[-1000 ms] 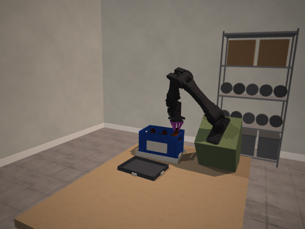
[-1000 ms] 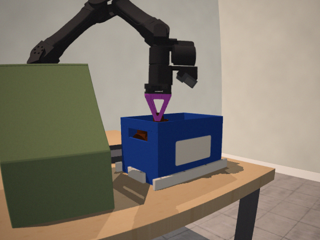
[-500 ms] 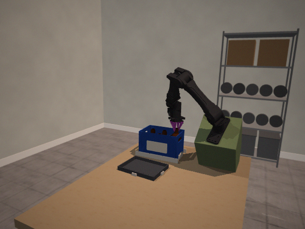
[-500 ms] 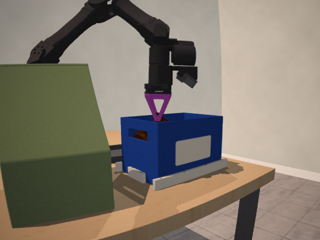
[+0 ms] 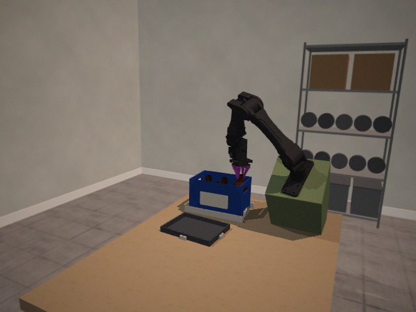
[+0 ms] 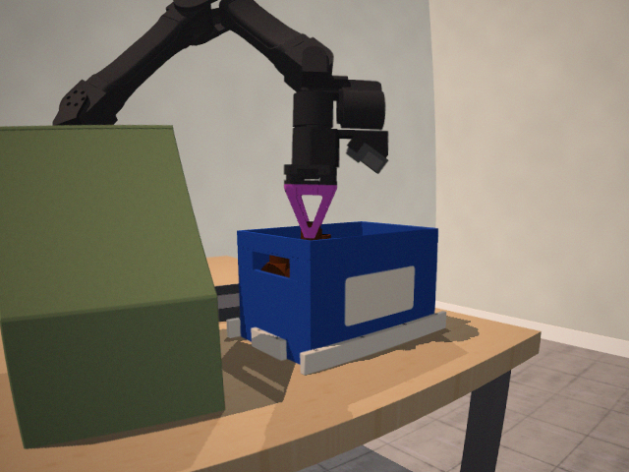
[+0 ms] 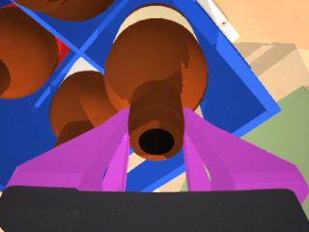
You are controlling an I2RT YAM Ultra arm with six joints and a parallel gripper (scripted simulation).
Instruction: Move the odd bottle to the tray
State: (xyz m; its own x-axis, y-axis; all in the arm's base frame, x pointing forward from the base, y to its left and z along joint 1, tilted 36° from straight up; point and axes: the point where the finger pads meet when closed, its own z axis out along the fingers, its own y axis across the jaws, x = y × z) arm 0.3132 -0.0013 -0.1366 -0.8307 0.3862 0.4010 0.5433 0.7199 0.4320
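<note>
Wrist view | claw [image 5: 240, 177] [image 6: 310, 236] [image 7: 155, 117] clamping the bottle's neck [image 5: 241, 177] [image 7: 156, 108], centre frame | we're gripping high, probably to clear the dividers | bottle body [image 7: 155, 65] sitting inside the blue crate [image 5: 214, 199] [image 6: 372, 289] [image 7: 251, 89] | tray [image 5: 194, 228], lower centre in top view, awaiting it.
</note>
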